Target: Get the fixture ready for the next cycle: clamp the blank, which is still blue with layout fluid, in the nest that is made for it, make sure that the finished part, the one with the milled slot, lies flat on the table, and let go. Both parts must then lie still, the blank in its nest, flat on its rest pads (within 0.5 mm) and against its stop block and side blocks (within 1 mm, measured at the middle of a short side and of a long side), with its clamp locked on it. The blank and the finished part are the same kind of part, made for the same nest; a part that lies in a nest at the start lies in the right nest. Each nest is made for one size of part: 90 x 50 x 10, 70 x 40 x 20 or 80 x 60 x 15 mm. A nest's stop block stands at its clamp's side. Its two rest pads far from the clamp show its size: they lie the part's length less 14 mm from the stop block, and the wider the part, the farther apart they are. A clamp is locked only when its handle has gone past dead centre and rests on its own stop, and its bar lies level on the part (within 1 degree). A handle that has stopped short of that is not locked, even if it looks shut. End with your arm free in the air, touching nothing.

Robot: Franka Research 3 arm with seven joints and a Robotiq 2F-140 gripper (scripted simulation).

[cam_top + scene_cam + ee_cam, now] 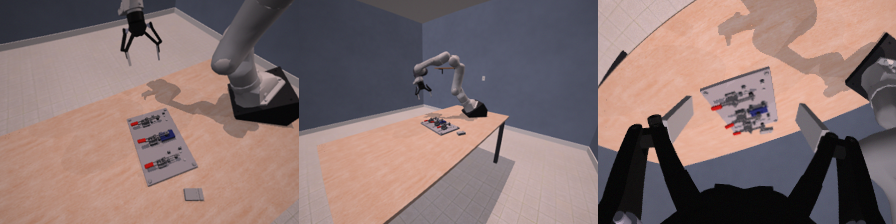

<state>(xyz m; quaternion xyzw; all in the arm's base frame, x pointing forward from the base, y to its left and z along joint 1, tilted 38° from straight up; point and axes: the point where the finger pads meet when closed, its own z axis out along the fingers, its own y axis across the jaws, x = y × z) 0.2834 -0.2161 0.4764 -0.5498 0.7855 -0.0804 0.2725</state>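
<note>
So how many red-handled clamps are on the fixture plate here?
3, in a row along the fixture plate: far clamp at an empty nest, middle clamp at the blue blank, near clamp at an empty nest. None look hidden.

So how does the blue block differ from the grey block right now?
The blue block sits in the middle nest on the fixture plate; the grey block lies flat on the table, off the plate. The grey one shows a slot line; the blue one shows none. Both are flat, rectangular and free of the gripper.
</note>
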